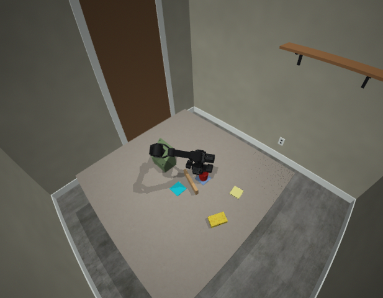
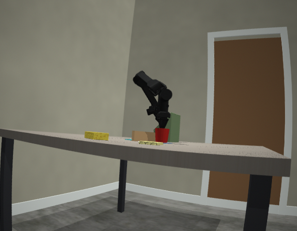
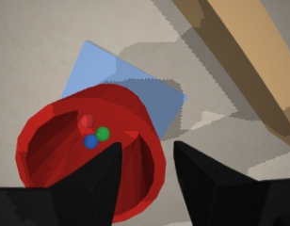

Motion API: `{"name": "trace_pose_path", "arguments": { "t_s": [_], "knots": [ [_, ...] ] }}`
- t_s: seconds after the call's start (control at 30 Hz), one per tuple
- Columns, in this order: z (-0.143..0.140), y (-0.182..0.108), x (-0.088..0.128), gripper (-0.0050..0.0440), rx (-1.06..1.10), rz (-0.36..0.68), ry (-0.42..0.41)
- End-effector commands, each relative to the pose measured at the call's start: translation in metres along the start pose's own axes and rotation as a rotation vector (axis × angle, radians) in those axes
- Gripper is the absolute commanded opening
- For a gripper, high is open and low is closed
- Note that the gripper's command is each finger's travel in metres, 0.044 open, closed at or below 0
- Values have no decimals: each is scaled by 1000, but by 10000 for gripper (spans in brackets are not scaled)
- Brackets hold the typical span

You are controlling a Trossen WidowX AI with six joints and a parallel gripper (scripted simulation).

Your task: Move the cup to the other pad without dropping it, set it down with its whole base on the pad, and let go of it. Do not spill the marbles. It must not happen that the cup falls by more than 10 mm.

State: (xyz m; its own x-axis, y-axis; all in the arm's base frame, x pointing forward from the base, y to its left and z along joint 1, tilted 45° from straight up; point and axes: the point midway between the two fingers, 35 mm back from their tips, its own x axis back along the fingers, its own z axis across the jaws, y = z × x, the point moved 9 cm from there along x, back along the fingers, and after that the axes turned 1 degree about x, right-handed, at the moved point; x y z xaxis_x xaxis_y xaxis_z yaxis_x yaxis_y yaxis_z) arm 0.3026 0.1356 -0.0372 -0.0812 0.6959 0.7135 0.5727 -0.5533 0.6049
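Closest to you in the wrist view, the pincer [image 3: 145,162] is partly open and holds nothing. One finger [image 3: 95,181] dips inside the cup's mouth and the other finger [image 3: 216,185] is outside, so the cup's wall sits in the gap between them. You have not squeezed it yet.

Just past the fingers is the red cup [image 3: 88,151]. It stands upright on the blue pad [image 3: 159,101], and part of the pad peeks out from behind it. Three marbles lie in the bottom: a red marble [image 3: 87,121], a green marble [image 3: 103,134] and a blue marble [image 3: 90,141]. None has spilled.

Next comes the wood bar [image 1: 190,181], lying on the tabletop [image 1: 153,243] between the blue pad and the cyan pad [image 1: 177,188]. I think the cyan pad is where the cup must go, so you will need to lift the cup high enough to clear the bar.

Farther off are a flat yellow square [image 1: 236,192] and a yellow sponge [image 1: 217,219], both well apart from the cup.

So the job is only starting. The reach down to the cup looks done. Still left: close on the cup wall, lift it straight, carry it without tipping, set its whole base on the other pad, and let go.
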Motion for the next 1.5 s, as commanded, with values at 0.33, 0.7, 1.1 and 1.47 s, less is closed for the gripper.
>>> {"name": "trace_pose_path", "arguments": {
  "t_s": [0.33, 0.7, 1.1, 1.47],
  "knots": [
    [-1, 3, -13, 148, -2, -7, 8],
    [0, 3, -12, 77, -10, -1, 10],
    [0, 3, -12, 10, -10, -1, 10],
    [0, 3, -8, 0, -9, -1, 10]
  ]
}}
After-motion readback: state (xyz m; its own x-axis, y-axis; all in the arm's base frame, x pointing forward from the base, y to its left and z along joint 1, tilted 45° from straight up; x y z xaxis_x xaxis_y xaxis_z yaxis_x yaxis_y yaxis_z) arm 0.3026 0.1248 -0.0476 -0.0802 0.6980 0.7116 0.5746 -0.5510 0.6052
